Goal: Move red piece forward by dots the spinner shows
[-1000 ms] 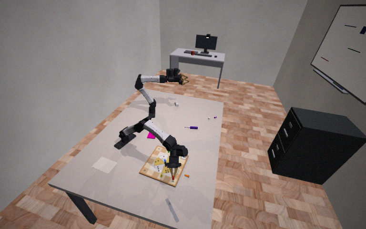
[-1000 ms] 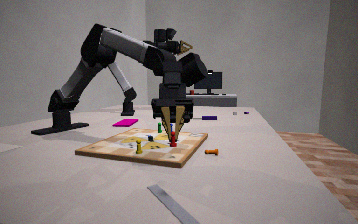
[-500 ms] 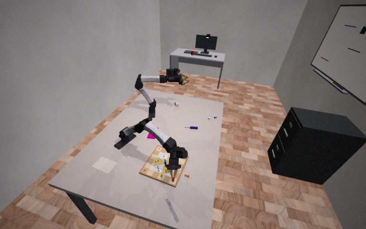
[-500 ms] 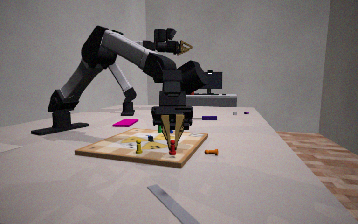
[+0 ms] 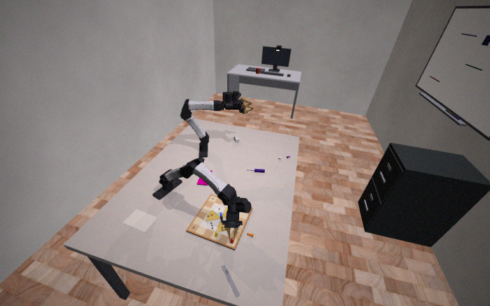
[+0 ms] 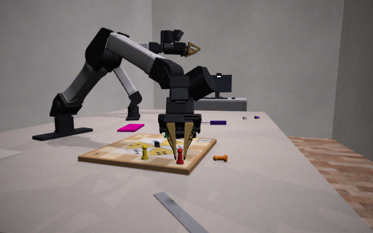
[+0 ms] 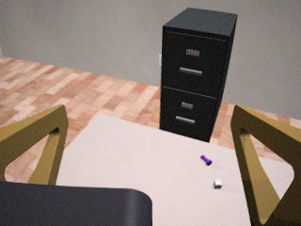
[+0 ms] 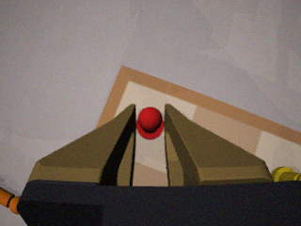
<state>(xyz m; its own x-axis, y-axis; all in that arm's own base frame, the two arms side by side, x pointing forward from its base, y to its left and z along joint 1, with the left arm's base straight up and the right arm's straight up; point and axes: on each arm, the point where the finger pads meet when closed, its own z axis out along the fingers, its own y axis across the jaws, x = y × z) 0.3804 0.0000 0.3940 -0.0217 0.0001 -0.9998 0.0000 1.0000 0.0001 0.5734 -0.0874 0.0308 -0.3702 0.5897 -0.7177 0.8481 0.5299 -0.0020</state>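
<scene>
The red piece (image 5: 231, 240) (image 6: 179, 157) (image 8: 150, 121) stands upright on a pale square at a corner of the wooden game board (image 5: 207, 238) (image 6: 123, 164) (image 8: 221, 110). My right gripper (image 5: 232, 237) (image 6: 179, 158) (image 8: 150, 113) is slightly open, with its fingertips on either side of the piece and thin gaps beside its head. The dotted spinner area is at the board's middle, with a small dark spinner part (image 6: 157, 143); I cannot tell which sector it indicates. My left gripper (image 5: 247, 106) (image 6: 194, 49) (image 7: 149, 113) is wide open and empty, high above the table's far part.
A yellow piece (image 5: 216, 234) (image 6: 144, 153) (image 8: 283, 174) stands near the red one. A green piece (image 6: 165, 135) stands behind. An orange piece (image 5: 250, 234) (image 6: 220, 158) lies beside the board. A grey strip (image 5: 230, 280) (image 6: 178, 211), purple screwdriver (image 5: 259, 170) and magenta pad (image 6: 130, 127) lie on the table.
</scene>
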